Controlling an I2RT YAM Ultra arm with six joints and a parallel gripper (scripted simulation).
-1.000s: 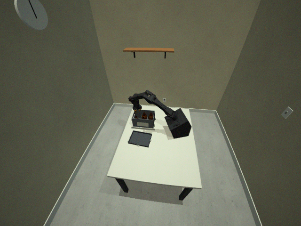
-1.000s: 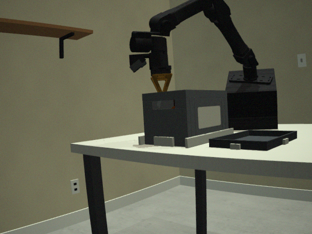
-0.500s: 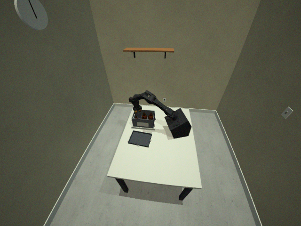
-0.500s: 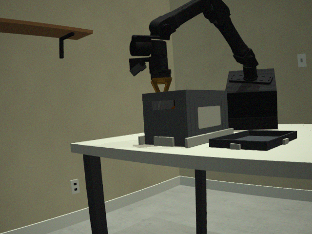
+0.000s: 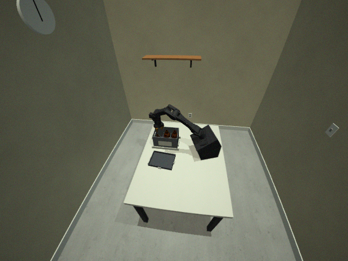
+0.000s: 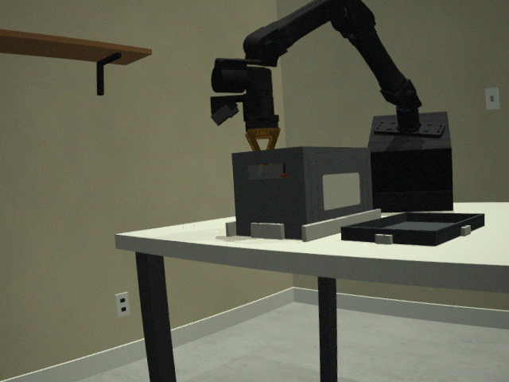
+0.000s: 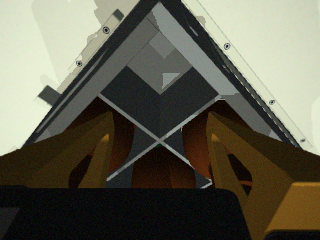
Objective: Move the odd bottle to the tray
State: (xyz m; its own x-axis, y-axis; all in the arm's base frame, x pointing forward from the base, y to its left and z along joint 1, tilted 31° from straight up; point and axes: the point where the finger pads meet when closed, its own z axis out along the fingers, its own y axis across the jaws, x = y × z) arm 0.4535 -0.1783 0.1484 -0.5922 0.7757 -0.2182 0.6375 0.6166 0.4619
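Your hand is partly open, its amber fingers standing apart with nothing gripped between them. It points down over the far-left part of the crate, and in the exterior view the crate's wall cuts off the fingertips.

You have the crate upright at the far left of the table, with thin dividers crossing inside it. From the top you can pick out two brown bottles standing side by side towards its right, and a smaller piece of another at the near left. Your wrist view gives you three brown bodies, one at each side and one at the bottom centre, all partly covered by the fingers or the black housing. You can't count all five from here, nor tell whether either finger touches a bottle. The bottles you can see are in the crate, but the necks are too small or hidden to tell which one is odd, so you can't place that one exactly.

Through the slot in the crate's left end you get only a scrap of orange. A pale label faces you on the near wall, and light grey strips run around the crate's foot.

Nearer you, apart from the crate, the shallow dark tray lies flat, its floor bare. To the right, the arm rises from its black base.

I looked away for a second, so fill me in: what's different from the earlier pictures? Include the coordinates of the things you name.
The gripper [image 5: 159, 128] [image 6: 262, 149] [image 7: 160, 120] has moved down, its fingers now reaching below the rim of the crate [image 5: 166, 138] [image 6: 267, 201] [image 7: 192, 45]. It is open, and I see nothing taken or let go. The crate and tray [image 5: 162, 160] [image 6: 410, 237] look unmoved.
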